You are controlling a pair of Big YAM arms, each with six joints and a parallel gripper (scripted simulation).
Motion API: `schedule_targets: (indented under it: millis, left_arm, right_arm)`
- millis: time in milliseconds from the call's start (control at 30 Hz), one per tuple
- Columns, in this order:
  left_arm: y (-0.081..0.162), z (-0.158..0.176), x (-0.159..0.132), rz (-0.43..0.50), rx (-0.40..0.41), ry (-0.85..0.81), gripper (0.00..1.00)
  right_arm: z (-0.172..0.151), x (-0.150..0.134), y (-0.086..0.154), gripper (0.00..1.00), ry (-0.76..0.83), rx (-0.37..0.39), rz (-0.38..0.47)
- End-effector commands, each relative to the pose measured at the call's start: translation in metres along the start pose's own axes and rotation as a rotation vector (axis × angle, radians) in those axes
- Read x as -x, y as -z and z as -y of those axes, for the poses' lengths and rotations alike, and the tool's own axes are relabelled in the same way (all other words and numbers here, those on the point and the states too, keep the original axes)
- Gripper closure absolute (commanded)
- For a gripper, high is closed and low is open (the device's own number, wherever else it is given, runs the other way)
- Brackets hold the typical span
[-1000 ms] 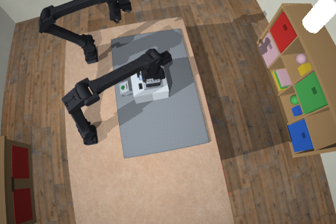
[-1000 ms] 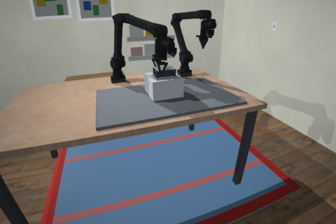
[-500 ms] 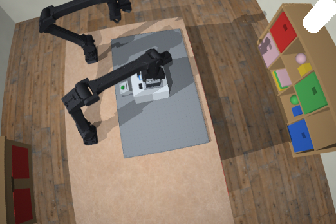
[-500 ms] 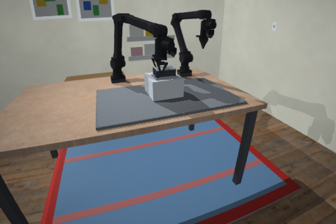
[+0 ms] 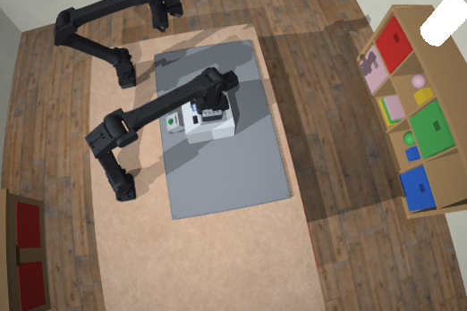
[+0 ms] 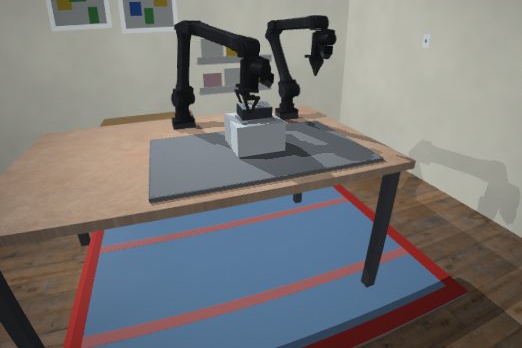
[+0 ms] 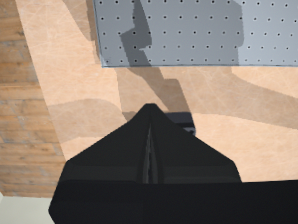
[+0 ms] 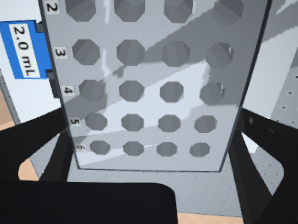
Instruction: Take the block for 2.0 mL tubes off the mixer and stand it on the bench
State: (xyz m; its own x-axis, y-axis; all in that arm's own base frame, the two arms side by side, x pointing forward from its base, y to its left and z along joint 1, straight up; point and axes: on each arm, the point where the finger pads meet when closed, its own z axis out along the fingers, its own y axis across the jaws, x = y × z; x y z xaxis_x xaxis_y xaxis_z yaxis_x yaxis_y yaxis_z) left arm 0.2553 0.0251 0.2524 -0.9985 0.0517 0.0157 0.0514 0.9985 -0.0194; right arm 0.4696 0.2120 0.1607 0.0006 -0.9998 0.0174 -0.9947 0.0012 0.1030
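The block [image 5: 212,113] [image 6: 255,112] [image 8: 155,74] for 2.0 mL tubes is grey with dark sides and rows of round holes. It sits about level on top of the white mixer [image 5: 224,132] [image 6: 260,138]. A blue label [image 8: 24,50] reading "2.0 mL" is at the block's side in the right wrist view. My right gripper [image 5: 213,108] [image 6: 248,106] [image 8: 150,112] is shut on the block from above, one finger on each side. My left gripper [image 5: 162,29] [image 6: 315,74] [image 7: 150,112] is shut and empty, high above the table's edge. I cannot make out the lever or the back lip.
The mixer stands on a grey perforated mat [image 5: 228,175] [image 6: 200,171] [image 7: 170,30] on the wooden table [image 5: 201,260] [image 6: 70,171]. A small white box [image 5: 174,124] with a green button is at the mixer's arm side. The shelf stands beyond the table.
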Motion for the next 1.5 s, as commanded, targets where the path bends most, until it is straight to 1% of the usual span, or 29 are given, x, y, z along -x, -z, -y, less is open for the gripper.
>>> schedule_targets:
  millis: [0,467,767,833,933,1267,1467]
  left_arm:
    - [0.008,-0.003,0.000,0.019,0.004,0.017,1.00]
    - [0.007,-0.003,-0.001,0.018,0.004,0.017,1.00]
    - [0.007,-0.003,-0.001,0.016,0.004,0.017,1.00]
    - [0.007,-0.003,-0.001,0.016,0.004,0.017,1.00]
    - [0.007,-0.003,-0.001,0.016,0.004,0.017,1.00]
    - [0.006,-0.003,-0.001,0.014,0.004,0.017,1.00]
    - [0.006,-0.003,-0.001,0.014,0.004,0.017,1.00]
  right_arm:
    - [0.026,0.008,0.036,1.00,-0.012,-0.092,0.041]
    - [0.033,0.012,0.036,1.00,-0.013,-0.105,0.048]
    - [0.032,0.012,0.059,1.00,-0.001,-0.153,0.068]
    - [0.032,0.012,0.059,1.00,-0.001,-0.153,0.068]
    - [0.031,0.012,0.065,1.00,-0.001,-0.163,0.073]
    - [0.021,0.009,0.068,1.00,-0.001,-0.133,0.060]
    - [0.023,0.010,0.070,1.00,0.000,-0.145,0.066]
